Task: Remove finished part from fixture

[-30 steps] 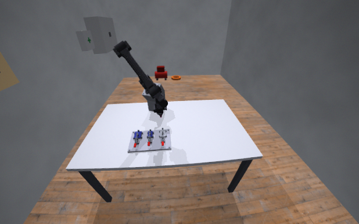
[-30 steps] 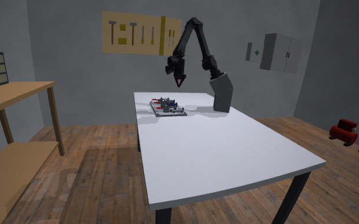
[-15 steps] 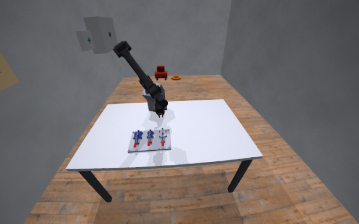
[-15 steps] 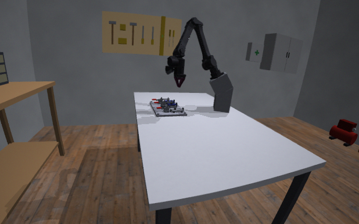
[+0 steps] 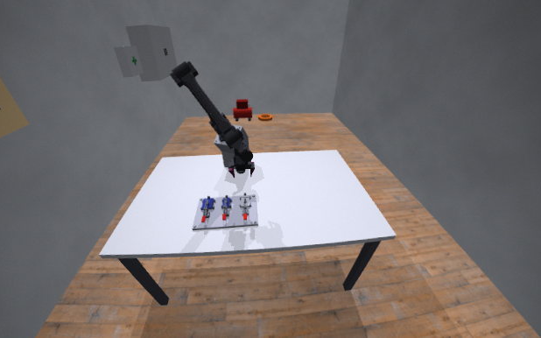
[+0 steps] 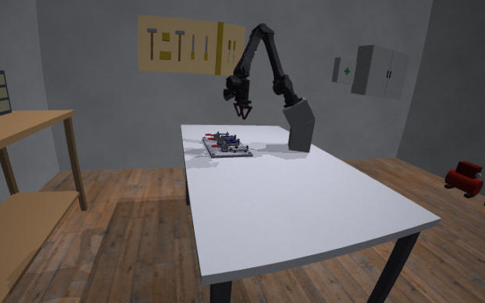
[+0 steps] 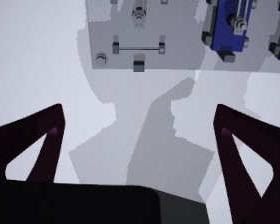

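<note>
Three toggle clamps with red handles stand in a row on the flat grey fixture (image 5: 235,221) (image 6: 228,155) (image 7: 181,60), which lies on the white surface (image 5: 312,197) (image 6: 287,196) (image 7: 31,85), below the centre of the frame in the top view. Two stations, at the left and middle of that row, carry a left blue blank (image 5: 211,204) and a middle blue blank (image 5: 229,203) (image 7: 223,35), each with a clamp over it. The right-hand station shows only pale grey metal under and around its clamp (image 5: 245,202) (image 7: 139,14); the finished part is hard to tell from the plate there, so whether it sits in that station cannot be told for sure. At the upper left of the wrist view, the same station shows small dark posts and a thin bar running between two of them.

The hand (image 5: 242,175) (image 6: 242,117) (image 7: 139,113) is wide open, its dark red fingers well apart at the left and right of the wrist view, with nothing held between them. It points downward above the surface, apart from the fixture. The black arm (image 5: 207,102) (image 6: 252,49) rises from a grey pedestal (image 5: 228,151) (image 6: 302,133), bends high up, and comes down to the hand. In the exterior view, a red compressor (image 5: 242,113) (image 6: 463,182) stands on the floor at the right.
</note>
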Controlling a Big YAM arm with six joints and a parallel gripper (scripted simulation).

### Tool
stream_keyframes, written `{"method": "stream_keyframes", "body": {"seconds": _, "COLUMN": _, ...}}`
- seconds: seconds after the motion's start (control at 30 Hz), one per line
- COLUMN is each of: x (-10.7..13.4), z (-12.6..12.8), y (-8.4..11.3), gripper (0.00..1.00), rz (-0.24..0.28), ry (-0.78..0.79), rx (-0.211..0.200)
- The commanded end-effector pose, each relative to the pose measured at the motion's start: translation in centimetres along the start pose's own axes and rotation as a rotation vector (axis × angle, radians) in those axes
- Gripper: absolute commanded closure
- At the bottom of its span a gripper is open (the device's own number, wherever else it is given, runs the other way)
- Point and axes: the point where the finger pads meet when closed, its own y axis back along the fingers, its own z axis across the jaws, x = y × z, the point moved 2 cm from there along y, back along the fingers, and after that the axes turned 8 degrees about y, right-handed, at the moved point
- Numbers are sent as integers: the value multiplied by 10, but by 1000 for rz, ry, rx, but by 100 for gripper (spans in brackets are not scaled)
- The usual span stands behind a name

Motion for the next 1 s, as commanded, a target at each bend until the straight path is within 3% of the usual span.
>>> {"method": "stream_keyframes", "body": {"seconds": 0.0, "x": -23, "z": -7, "y": 11, "gripper": 8, "rz": -39, "ry": -40, "rx": -1}}
{"method": "stream_keyframes", "body": {"seconds": 0.97, "x": -27, "z": -6, "y": 14, "gripper": 8, "rz": -50, "ry": -41, "rx": -5}}
